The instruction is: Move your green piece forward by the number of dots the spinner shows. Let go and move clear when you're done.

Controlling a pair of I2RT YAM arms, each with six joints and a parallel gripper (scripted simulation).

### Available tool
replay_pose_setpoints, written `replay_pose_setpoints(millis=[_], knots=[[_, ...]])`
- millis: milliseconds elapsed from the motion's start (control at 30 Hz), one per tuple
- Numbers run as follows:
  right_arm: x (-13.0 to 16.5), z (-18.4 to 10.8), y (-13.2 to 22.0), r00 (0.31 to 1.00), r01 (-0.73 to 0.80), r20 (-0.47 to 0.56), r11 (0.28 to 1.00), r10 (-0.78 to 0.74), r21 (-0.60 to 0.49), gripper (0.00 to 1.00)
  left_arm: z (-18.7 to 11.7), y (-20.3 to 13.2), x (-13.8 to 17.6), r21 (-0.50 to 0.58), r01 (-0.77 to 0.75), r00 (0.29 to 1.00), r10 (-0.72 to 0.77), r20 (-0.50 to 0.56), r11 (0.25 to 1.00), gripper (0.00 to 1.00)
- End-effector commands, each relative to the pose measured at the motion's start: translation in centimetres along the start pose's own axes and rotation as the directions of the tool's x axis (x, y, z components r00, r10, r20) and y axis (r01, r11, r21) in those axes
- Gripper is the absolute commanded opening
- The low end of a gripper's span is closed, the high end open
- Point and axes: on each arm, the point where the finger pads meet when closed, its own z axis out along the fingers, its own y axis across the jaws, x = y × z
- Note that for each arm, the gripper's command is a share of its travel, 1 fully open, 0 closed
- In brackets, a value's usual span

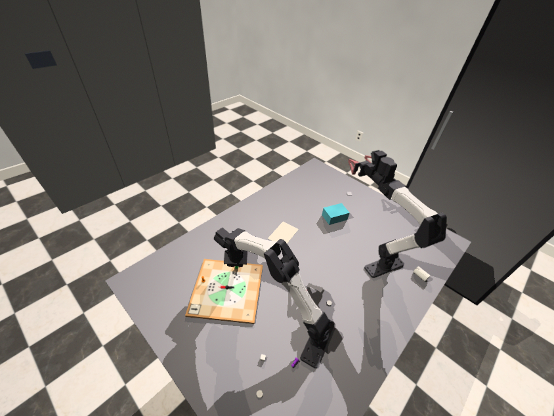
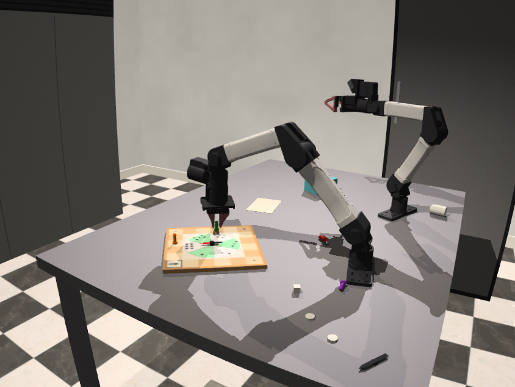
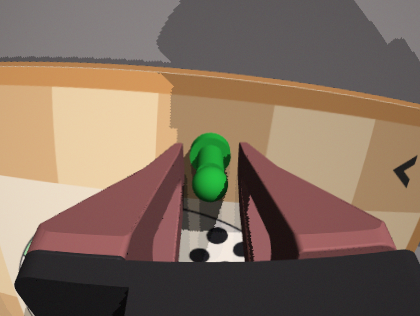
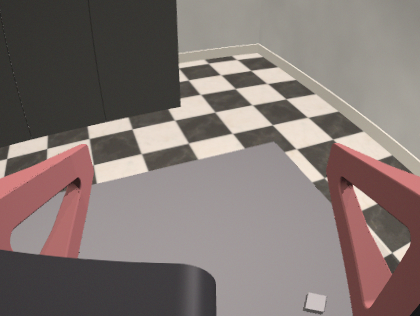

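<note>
The green piece appears to stand upright on an orange square in the back row of the board. My left gripper is slightly open around it, with a gap on each side in the left wrist view. The spinner's red end points left, at a pale sector with several dots. An orange piece stands on the board's left column. My right gripper is wide open and empty, high over the far table side.
A teal box and a cream sheet lie beyond the board. A purple piece lies by the left arm's base, near a white cube. A white cylinder lies near the right arm's base.
</note>
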Motion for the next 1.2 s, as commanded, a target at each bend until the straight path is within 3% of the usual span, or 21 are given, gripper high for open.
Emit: replay_pose_setpoints(millis=[0,200,233,267,433,467,567,633,900,967,1133,1167], knots=[[-0.4,-0.1,0.0,1.0,0.0,0.011,1.0,0.0,0.0,1.0,-0.1,0.4,0.3,-0.006,0.004,1.0,-0.004,-0.002,1.0,0.22],[-0.4,-0.1,0.0,1.0,0.0,0.011,1.0,0.0,0.0,1.0,-0.1,0.4,0.3,-0.006,0.004,1.0,-0.004,-0.002,1.0,0.22],[-0.4,-0.1,0.0,1.0,0.0,0.011,1.0,0.0,0.0,1.0,-2.3,0.8,-0.5,-0.032,0.0,1.0,0.001,0.02,0.999,0.22],[-0.4,-0.1,0.0,1.0,0.0,0.011,1.0,0.0,0.0,1.0,-2.6,0.6,-0.4,-0.031,0.0,1.0,0.001,0.02,1.0,0.22],[-0.4,-0.1,0.0,1.0,0.0,0.011,1.0,0.0,0.0,1.0,-1.3,0.2,0.2,-0.002,0.005,1.0,-0.005,-0.005,1.0,0.22],[-0.4,-0.1,0.0,1.0,0.0,0.011,1.0,0.0,0.0,1.0,-4.0,0.2,-0.4,-0.019,0.002,1.0,-0.002,0.009,1.0,0.22],[-0.4,-0.1,0.0,1.0,0.0,0.011,1.0,0.0,0.0,1.0,-3.4,0.7,-0.7,-0.032,0.0,1.0,0.001,0.022,0.999,0.22],[-0.4,-0.1,0.0,1.0,0.0,0.011,1.0,0.0,0.0,1.0,-2.9,-0.2,0.1,0.026,0.011,1.0,-0.01,-0.027,1.0,0.22],[-0.4,-0.1,0.0,1.0,0.0,0.011,1.0,0.0,0.0,1.0,-6.1,-0.3,-0.4,0.034,0.013,0.999,-0.012,-0.032,0.999,0.22],[-0.4,-0.1,0.0,1.0,0.0,0.011,1.0,0.0,0.0,1.0,-5.6,0.5,-1.0,0.004,0.006,1.0,-0.006,-0.006,1.0,0.22],[-0.4,-0.1,0.0,1.0,0.0,0.011,1.0,0.0,0.0,1.0,-4.4,-0.6,0.2,0.044,0.015,0.999,-0.013,-0.042,0.999,0.22],[-0.4,-0.1,0.0,1.0,0.0,0.011,1.0,0.0,0.0,1.0,-6.8,-0.2,-1.0,-0.002,0.0,1.0,0.0,0.0,1.0,0.22]])
